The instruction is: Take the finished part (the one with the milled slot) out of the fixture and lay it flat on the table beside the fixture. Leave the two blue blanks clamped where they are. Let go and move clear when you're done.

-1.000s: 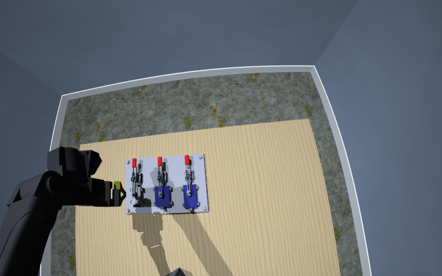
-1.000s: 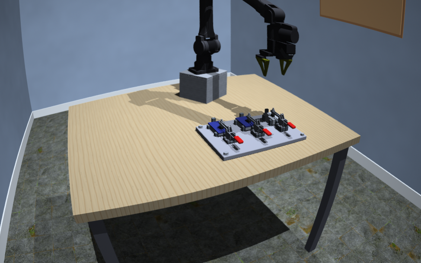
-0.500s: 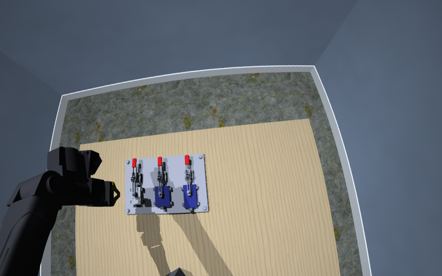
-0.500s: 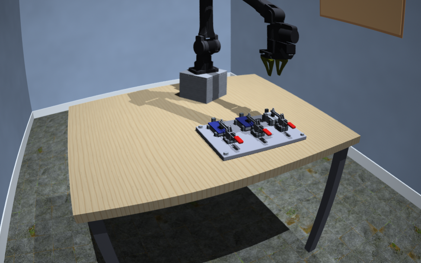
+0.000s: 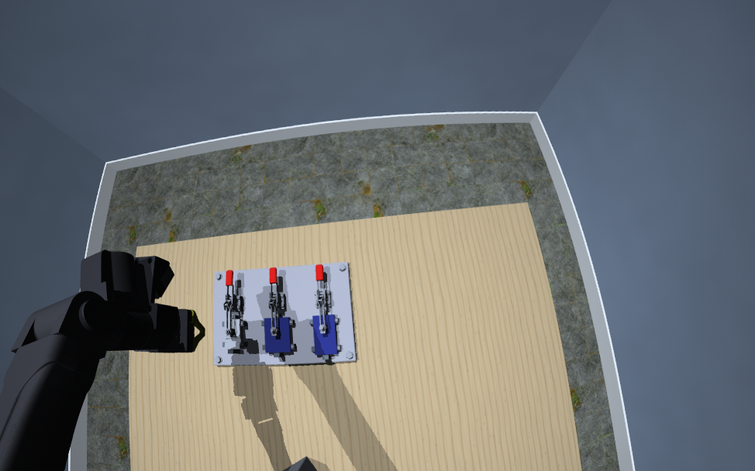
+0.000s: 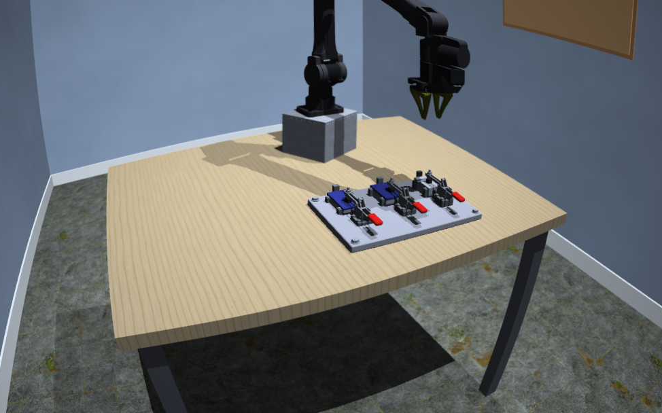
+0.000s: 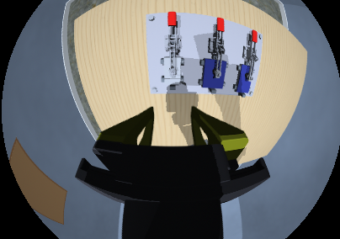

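A grey fixture plate (image 5: 284, 315) lies on the wooden table with three toggle clamps with red handles. The grey finished part (image 6: 422, 183) sits in the end station nearest my arm's side; in the overhead view it lies in shadow (image 5: 241, 344). Two blue blanks (image 5: 277, 335) (image 5: 325, 335) sit under the other two clamps, and also show in the side view (image 6: 385, 189) (image 6: 342, 199). My gripper (image 6: 431, 110) hangs high above the table, off to the side of the fixture. Its yellow fingers stand partly apart with nothing between them.
The arm's grey pedestal (image 6: 319, 134) stands at the back of the table. The fixture (image 6: 395, 215) lies close to the table's right edge. A brown board (image 6: 569, 22) hangs on the wall.
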Tool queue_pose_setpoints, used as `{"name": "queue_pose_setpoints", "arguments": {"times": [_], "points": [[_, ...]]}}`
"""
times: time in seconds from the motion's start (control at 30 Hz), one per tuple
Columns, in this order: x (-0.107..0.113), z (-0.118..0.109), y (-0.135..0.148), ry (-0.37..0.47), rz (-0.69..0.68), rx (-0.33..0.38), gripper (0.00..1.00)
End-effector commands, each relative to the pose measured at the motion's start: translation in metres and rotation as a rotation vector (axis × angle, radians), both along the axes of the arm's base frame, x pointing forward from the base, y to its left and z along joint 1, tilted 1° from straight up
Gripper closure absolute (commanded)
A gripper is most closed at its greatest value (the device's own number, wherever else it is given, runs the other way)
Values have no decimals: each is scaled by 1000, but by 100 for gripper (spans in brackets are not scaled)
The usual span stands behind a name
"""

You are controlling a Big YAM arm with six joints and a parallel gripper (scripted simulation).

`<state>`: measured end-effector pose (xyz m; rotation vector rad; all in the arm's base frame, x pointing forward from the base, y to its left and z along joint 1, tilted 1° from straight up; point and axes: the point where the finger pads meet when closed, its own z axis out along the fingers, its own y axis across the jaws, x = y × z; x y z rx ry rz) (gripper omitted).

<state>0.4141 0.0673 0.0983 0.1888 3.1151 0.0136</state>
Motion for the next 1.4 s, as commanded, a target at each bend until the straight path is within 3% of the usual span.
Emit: {"name": "queue_pose_setpoints", "arguments": {"times": [0.0,0.87,1.37], "points": [[24,29,-2,-75,-13,9,55],[0,9,-5,-11,-10,-1,55],[-4,6,-5,-3,-8,-2,55]]}}
